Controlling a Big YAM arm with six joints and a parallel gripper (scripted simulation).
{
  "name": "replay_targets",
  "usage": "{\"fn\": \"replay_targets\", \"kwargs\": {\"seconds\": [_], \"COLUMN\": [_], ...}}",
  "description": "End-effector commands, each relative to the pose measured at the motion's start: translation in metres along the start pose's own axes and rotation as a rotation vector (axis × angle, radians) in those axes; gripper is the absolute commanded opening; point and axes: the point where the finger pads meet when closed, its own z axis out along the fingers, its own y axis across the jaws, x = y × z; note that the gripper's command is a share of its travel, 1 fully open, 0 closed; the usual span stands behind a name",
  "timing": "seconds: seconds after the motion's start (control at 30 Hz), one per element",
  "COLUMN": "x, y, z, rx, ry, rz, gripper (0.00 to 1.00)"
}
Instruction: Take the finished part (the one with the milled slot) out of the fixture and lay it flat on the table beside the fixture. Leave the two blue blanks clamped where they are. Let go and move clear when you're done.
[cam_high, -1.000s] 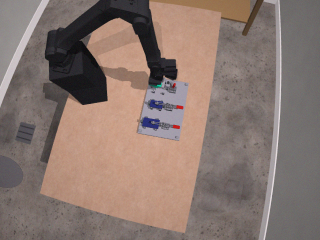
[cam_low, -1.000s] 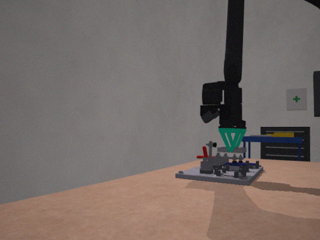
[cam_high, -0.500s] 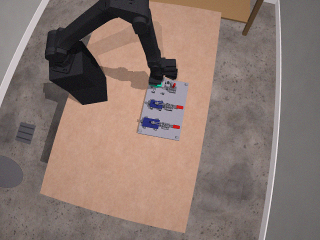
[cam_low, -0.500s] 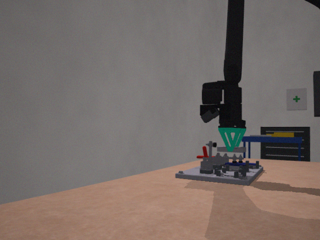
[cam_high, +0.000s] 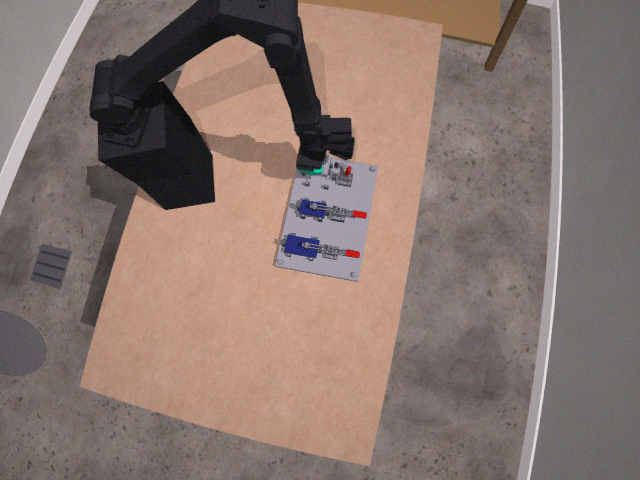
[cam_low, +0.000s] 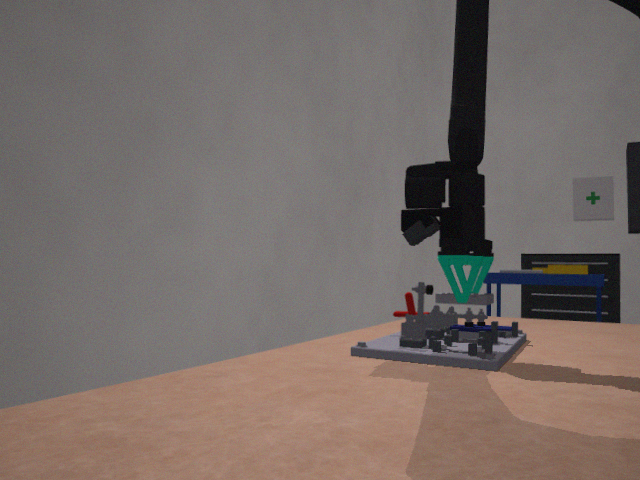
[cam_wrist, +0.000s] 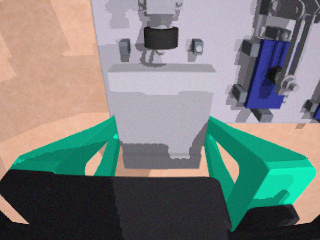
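Pincer (cam_high: 311, 169) (cam_low: 462, 301) (cam_wrist: 161, 122) clamped on the finished part (cam_low: 442, 298) (cam_wrist: 160, 112), lifted above the fixture plate (cam_high: 330, 229) (cam_low: 429, 357) (cam_wrist: 230, 60). Largely hidden from above by the wrist; slot hard to make out. Held level between green fingers, over the plate's empty clamp station.
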Motion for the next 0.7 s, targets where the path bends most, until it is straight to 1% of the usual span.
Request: {"fn": "replay_targets", "kwargs": {"seconds": [0.0,0.67], "x": [-0.0084,-0.0119], "y": [0.0071,0.008], "z": [-0.0124,-0.0124], "rx": [-0.006,-0.007], "ry": [-0.016,-0.021], "rz": [-0.006,-0.008], "gripper": [0.0,0.0]}}
